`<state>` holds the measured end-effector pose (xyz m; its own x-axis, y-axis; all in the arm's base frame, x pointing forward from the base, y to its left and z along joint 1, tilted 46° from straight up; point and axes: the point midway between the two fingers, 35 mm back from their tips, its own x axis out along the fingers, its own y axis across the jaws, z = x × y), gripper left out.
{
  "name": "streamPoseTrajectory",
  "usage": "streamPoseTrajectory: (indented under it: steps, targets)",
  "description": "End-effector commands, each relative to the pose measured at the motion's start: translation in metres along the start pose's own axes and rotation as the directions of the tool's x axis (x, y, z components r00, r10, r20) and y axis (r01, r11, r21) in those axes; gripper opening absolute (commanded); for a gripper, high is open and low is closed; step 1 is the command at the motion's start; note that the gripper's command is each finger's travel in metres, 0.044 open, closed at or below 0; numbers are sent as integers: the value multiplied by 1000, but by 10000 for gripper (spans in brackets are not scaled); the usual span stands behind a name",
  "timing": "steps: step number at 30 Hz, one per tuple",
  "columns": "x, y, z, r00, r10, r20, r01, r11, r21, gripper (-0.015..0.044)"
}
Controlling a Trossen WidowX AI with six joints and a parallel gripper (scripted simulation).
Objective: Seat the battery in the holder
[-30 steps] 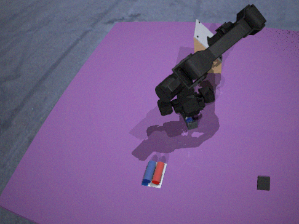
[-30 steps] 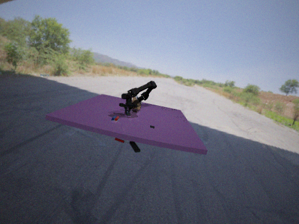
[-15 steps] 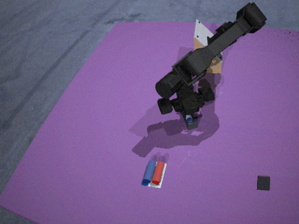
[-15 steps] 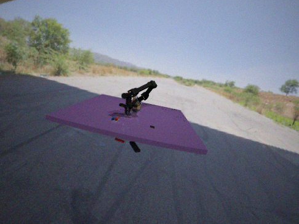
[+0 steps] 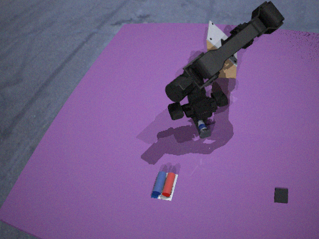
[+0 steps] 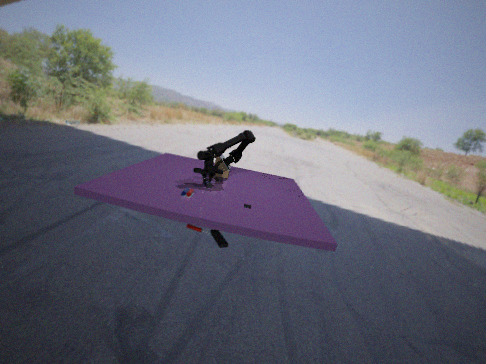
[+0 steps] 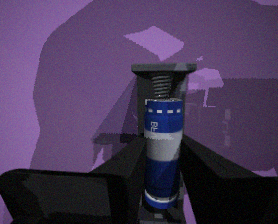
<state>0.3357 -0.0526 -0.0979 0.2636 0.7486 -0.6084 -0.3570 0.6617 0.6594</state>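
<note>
A blue and white battery lies lengthwise along the dark grey holder. The spring shows at the far end in the wrist view, between the holder's end wall and the battery's far end. The battery's near end lies over the holder's near end; whether it is under the lip, and whether the battery is fully flat, I cannot tell. My gripper is shut on the battery, one finger on each side. The fingers hide much of the holder's sides.
A blue cylinder and a red cylinder lie side by side on a white plate, nearer the front edge. A small black block sits at the right. A white and tan angled object stands behind the arm.
</note>
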Motion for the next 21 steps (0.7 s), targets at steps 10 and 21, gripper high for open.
streamPoseTrajectory:
  steps: [10, 21]
  targets:
    - [-1, 1, -7, 1000, 0, 9, 0, 1000, -3, 78]
    - [-1, 1, -7, 1000, 0, 9, 0, 1000, -3, 180]
